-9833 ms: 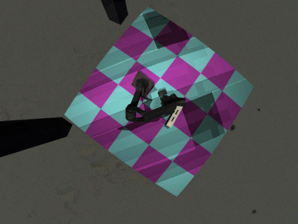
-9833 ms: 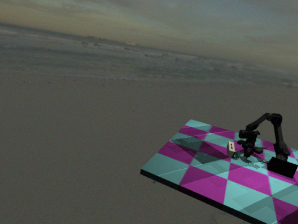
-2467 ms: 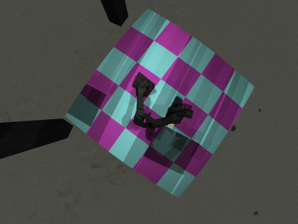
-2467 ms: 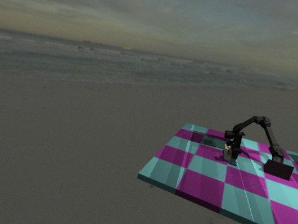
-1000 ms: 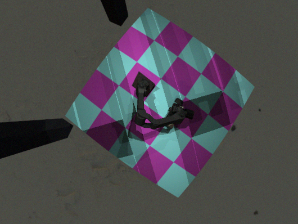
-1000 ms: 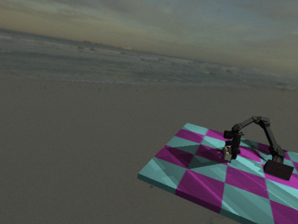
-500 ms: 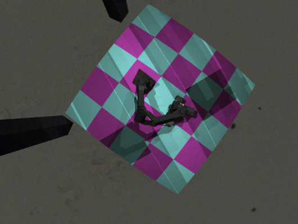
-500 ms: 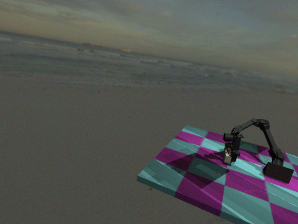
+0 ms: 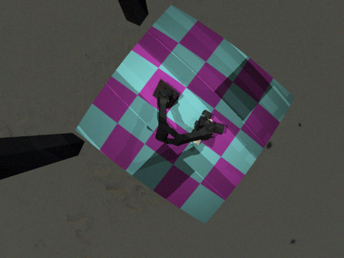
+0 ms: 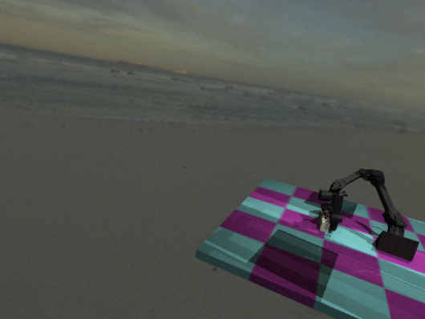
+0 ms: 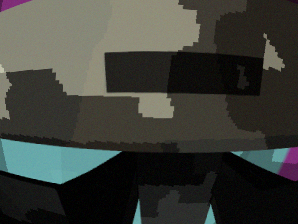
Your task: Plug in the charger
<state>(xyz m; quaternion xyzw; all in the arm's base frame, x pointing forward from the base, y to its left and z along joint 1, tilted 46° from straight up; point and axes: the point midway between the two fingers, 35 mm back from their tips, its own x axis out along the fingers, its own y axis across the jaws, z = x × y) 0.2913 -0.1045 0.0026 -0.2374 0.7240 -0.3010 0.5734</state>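
In the wrist view a pale beige power strip (image 11: 80, 36) with a dark rectangular slot (image 11: 180, 72) fills the upper half, very close to the camera. My gripper (image 11: 173, 151) is below it, its dark fingers shut on a dark block, the charger (image 11: 176, 203); the prongs are hidden. In the exterior view the gripper (image 10: 331, 224) points straight down, with the beige strip (image 10: 323, 221) right at its tips on the table. From above, the gripper (image 9: 208, 124) covers most of the strip; only a beige edge (image 9: 196, 142) shows.
The magenta and teal checkered table top (image 9: 201, 204) (image 10: 224, 248) carries the arm's dark base (image 9: 165, 89) (image 10: 397, 244). Two dark blocks (image 9: 32, 152) (image 9: 133, 10) stand off the table's edges. Sand lies all around.
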